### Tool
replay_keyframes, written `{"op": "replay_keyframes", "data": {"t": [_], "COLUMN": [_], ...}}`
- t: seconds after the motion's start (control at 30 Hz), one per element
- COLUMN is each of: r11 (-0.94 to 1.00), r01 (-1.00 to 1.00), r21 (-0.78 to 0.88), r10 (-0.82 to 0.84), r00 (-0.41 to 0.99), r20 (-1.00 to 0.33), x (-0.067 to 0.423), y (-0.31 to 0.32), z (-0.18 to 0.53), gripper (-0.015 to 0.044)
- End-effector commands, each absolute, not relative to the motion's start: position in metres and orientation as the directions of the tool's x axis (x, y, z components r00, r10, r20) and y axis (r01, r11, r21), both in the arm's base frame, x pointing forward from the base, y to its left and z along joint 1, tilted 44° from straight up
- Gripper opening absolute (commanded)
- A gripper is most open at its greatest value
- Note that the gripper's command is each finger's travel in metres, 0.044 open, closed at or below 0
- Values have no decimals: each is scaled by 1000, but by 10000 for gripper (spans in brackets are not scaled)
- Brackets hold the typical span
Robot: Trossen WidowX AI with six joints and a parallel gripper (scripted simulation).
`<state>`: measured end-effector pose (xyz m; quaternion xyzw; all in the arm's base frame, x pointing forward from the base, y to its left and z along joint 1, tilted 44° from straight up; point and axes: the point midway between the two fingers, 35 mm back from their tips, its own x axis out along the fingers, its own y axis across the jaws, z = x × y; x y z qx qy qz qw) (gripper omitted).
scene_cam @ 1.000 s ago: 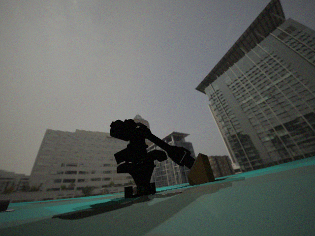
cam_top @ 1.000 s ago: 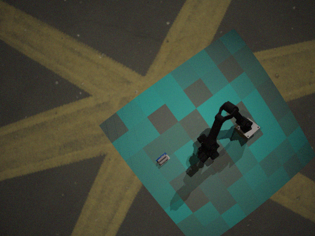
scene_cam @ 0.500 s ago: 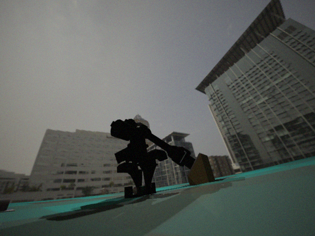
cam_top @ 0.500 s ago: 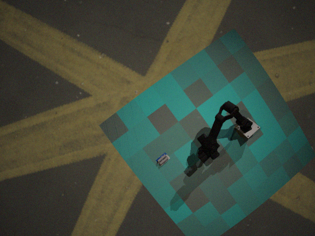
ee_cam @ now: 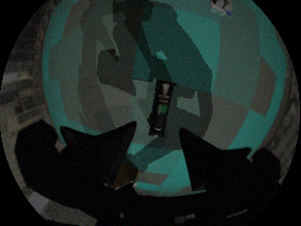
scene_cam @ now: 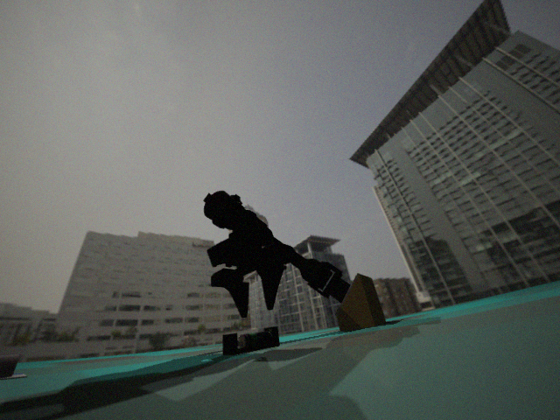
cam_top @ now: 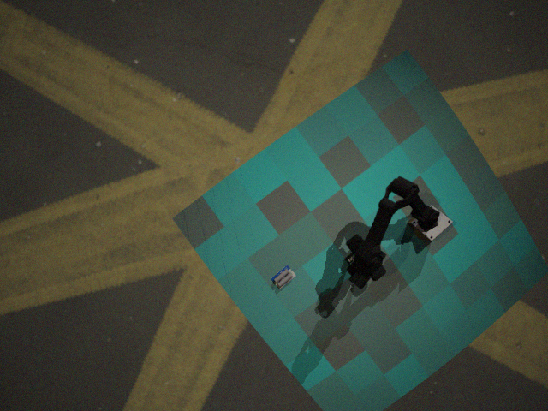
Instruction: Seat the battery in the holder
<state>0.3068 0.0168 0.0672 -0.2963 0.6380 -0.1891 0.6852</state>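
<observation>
The dark battery holder (ee_cam: pixel 161 108) (scene_cam: pixel 250 339) lies on the teal and grey chequered mat (cam_top: pixel 292 159). In the wrist view the battery (ee_cam: pixel 162 111), with a greenish middle, lies lengthwise inside the holder and looks in line with it. Its ends are too dark to make out. My gripper (ee_cam: pixel 158 127) (scene_cam: pixel 255 308) is open and empty. It hangs above the holder, fingers spread to either side and clear of it. In the top view the arm (cam_top: pixel 367 260) covers the holder.
A small blue and grey object (cam_top: pixel 282 276) lies on the mat to the left of the arm. The arm's base stands on a light plate (cam_top: pixel 437 229) (scene_cam: pixel 360 303). A dark object (scene_cam: pixel 6 365) sits at the mat's far left edge.
</observation>
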Motion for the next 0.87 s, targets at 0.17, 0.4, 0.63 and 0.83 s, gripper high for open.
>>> {"op": "replay_keyframes", "data": {"t": [0.17, 0.4, 0.63, 0.83], "r11": [758, 758, 758, 758], "r01": [-112, -112, -112, -112], "r21": [-642, -642, -642, -642], "r10": [-630, -630, -630, -630], "r00": [128, 128, 128, 128], "r20": [-766, -766, -766, -766], "x": [302, 302, 302, 302], "y": [45, 45, 45, 45], "z": [95, 95, 95, 95], "gripper": [440, 440, 440, 440]}}
